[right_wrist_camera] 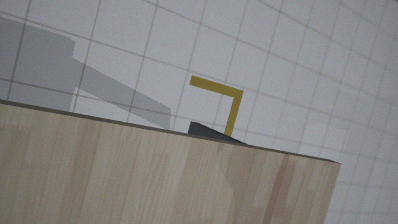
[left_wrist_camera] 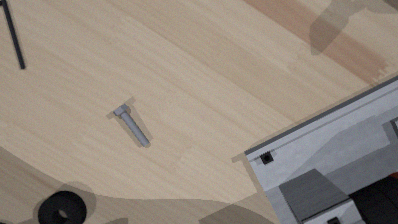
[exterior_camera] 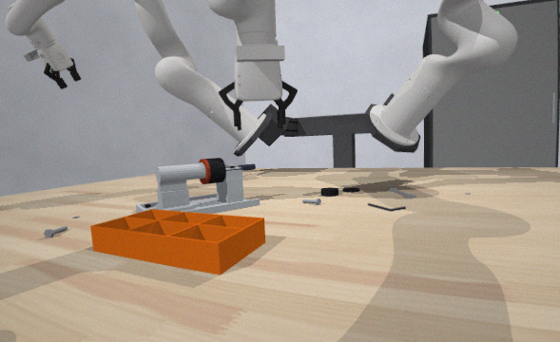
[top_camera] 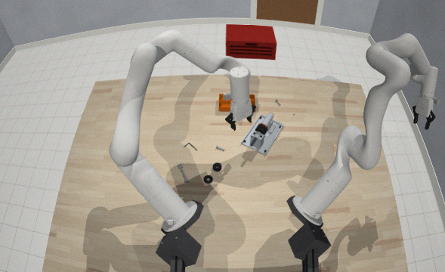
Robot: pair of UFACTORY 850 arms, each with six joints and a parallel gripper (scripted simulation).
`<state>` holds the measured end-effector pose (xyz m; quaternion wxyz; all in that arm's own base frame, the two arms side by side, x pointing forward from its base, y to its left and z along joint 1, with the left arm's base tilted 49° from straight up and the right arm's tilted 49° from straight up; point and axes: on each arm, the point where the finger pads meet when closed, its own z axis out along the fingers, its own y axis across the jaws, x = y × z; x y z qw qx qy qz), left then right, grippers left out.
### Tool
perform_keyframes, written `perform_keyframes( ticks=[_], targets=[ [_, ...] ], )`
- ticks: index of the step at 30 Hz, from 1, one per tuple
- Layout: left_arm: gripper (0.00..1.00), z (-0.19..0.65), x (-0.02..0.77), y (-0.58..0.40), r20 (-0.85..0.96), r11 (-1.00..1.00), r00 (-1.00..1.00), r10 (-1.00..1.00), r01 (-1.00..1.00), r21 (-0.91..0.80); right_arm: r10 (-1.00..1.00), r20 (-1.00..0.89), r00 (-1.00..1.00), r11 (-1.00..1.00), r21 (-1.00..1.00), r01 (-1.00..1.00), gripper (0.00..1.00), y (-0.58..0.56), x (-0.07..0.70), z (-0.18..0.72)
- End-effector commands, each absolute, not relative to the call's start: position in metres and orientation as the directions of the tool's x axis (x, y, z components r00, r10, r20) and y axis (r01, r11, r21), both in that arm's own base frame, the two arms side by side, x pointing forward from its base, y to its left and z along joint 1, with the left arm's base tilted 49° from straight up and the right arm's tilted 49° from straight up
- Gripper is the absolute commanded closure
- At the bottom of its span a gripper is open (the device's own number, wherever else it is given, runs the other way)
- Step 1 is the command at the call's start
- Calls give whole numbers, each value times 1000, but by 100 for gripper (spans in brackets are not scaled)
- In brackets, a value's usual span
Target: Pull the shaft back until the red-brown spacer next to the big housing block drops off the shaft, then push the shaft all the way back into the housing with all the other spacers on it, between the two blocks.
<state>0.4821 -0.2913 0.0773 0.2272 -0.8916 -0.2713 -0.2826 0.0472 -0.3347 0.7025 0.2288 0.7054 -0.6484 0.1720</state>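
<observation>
workshop, red tool chest [top_camera: 251,41], scattered bolts [top_camera: 220,148] [exterior_camera: 312,201] [left_wrist_camera: 132,125]
</observation>
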Motion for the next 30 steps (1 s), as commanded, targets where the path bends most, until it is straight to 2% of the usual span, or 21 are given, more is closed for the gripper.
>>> perform_keyframes(
  ticks=[1,10,15,30],
  targets=[
    [0,73,479,-300,587,-793,778,226,497,-352,-836,548,32,6,67,-998,0,-315,11,698],
    [0,66,474,-310,526,-819,848,63,345,-459,-826,562,-48,84,38,-996,0,-289,-19,691],
    [0,60,469,-318,452,-814,887,-89,197,-547,-810,576,-109,145,17,-989,0,-268,-37,685],
    [0,47,457,-337,236,-702,880,-413,-142,-698,-791,590,-160,198,0,-980,0,-250,-51,679]
  ],
)
